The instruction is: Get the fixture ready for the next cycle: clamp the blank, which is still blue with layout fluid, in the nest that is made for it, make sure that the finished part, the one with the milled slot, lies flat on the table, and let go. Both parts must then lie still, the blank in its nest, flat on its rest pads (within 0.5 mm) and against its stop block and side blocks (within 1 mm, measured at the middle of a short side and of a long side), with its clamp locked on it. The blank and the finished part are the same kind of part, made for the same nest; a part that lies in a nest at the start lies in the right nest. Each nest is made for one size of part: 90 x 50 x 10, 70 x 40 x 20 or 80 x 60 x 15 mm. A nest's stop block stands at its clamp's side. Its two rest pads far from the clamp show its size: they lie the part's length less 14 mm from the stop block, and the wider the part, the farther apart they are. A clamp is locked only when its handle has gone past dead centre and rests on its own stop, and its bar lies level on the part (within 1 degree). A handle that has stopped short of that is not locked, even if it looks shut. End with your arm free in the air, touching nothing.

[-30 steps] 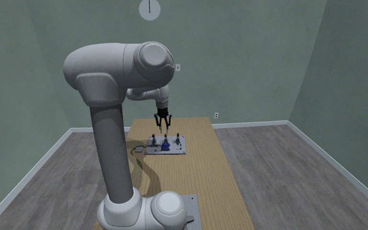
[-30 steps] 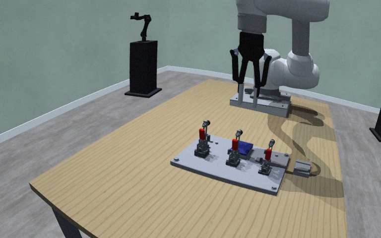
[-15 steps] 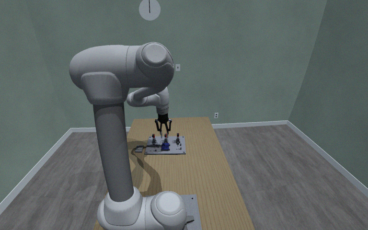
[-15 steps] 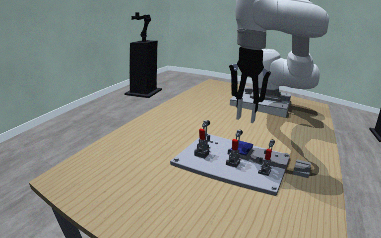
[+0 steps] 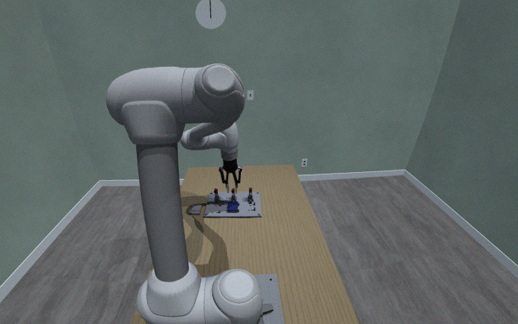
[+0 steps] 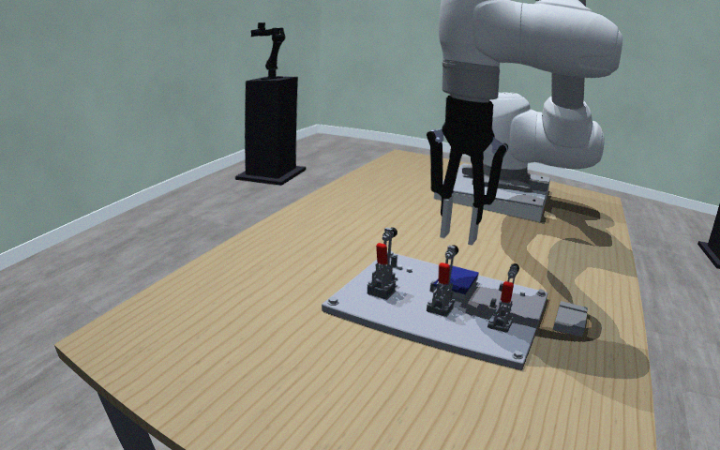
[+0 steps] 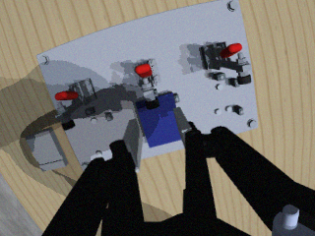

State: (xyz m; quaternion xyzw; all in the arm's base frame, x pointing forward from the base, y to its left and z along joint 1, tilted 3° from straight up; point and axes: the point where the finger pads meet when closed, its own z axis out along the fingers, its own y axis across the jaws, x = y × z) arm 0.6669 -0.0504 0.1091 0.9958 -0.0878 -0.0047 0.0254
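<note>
The blue blank (image 6: 459, 277) (image 5: 232, 206) (image 7: 158, 124) lies in the middle nest of the grey fixture plate (image 6: 425, 323) (image 5: 249, 212) (image 7: 187, 29). The middle clamp (image 6: 443, 274) (image 7: 143, 69) has its red handle upright and its pad at the blank's end; I cannot tell if it is locked. A grey part (image 6: 570, 318) (image 5: 195, 208) (image 7: 46, 149) lies flat on the table beside the plate's end; no slot is visible from here. My gripper (image 6: 458, 237) (image 5: 231, 189) (image 7: 157, 124) hangs above the blank, partly open and empty.
Two more clamps with red handles (image 6: 382, 253) (image 6: 506, 291) stand on the plate. A grey block (image 6: 480, 298) (image 7: 105, 133) sits in the nest between the blank and the loose part. The arm's base mount (image 6: 512, 200) is behind the plate. A black pedestal (image 6: 270, 127) stands on the floor.
</note>
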